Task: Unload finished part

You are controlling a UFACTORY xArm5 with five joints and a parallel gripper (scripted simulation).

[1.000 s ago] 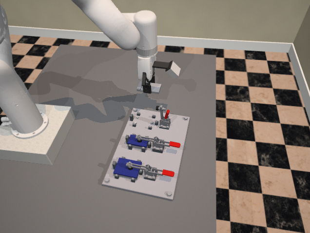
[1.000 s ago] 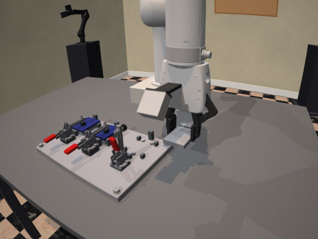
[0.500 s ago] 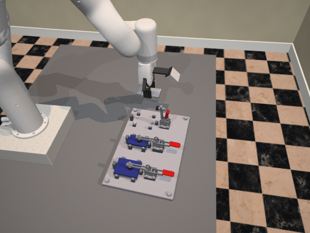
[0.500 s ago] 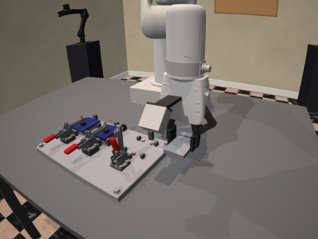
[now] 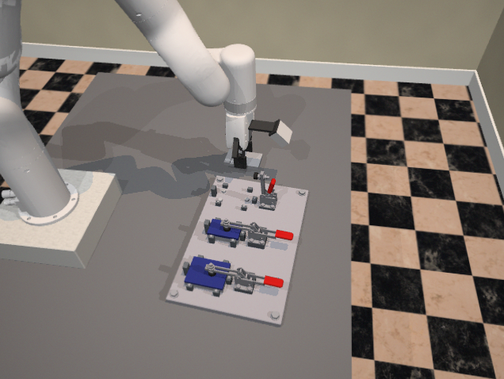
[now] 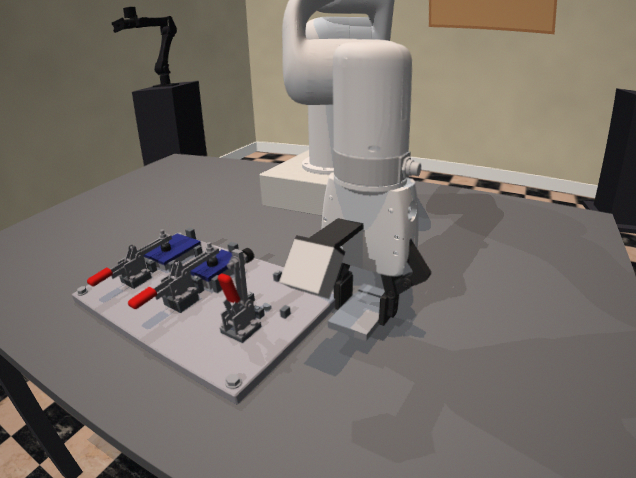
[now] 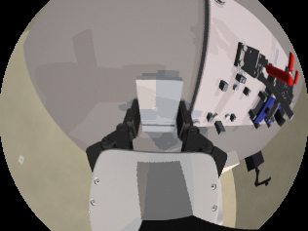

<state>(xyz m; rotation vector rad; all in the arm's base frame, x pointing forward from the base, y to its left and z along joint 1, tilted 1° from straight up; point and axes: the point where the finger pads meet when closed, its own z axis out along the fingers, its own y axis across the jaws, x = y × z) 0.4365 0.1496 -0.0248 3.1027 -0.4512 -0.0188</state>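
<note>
My gripper (image 5: pixel 241 159) (image 6: pixel 366 304) (image 7: pixel 158 107) is shut on the finished part (image 5: pixel 253 158) (image 6: pixel 357 314) (image 7: pixel 158 102), a plain grey plate. It holds the part level, at or just above the table, just past the far end of the fixture plate (image 5: pixel 284 285) (image 6: pixel 195 354) (image 7: pixel 220 45). The far nest (image 5: pixel 232 196) is empty, and its clamp handle (image 5: pixel 271 185) (image 6: pixel 228 287) stands upright, open. Two blue blanks (image 5: pixel 215 226) (image 5: pixel 199 273) (image 6: pixel 182 241) (image 6: pixel 221 255) lie in the other nests. Their clamp arms press on them, and the red handles (image 5: pixel 284 235) (image 5: pixel 273 281) lie flat.
The robot's base pedestal (image 5: pixel 61 227) (image 6: pixel 287 185) stands on the table to the left of the fixture. The wrist camera box (image 5: pixel 280 131) (image 6: pixel 308 264) sticks out beside the gripper. The table's right edge (image 5: pixel 351 203) runs close to the fixture. A black stand (image 6: pixel 169 120) stands beyond the table.
</note>
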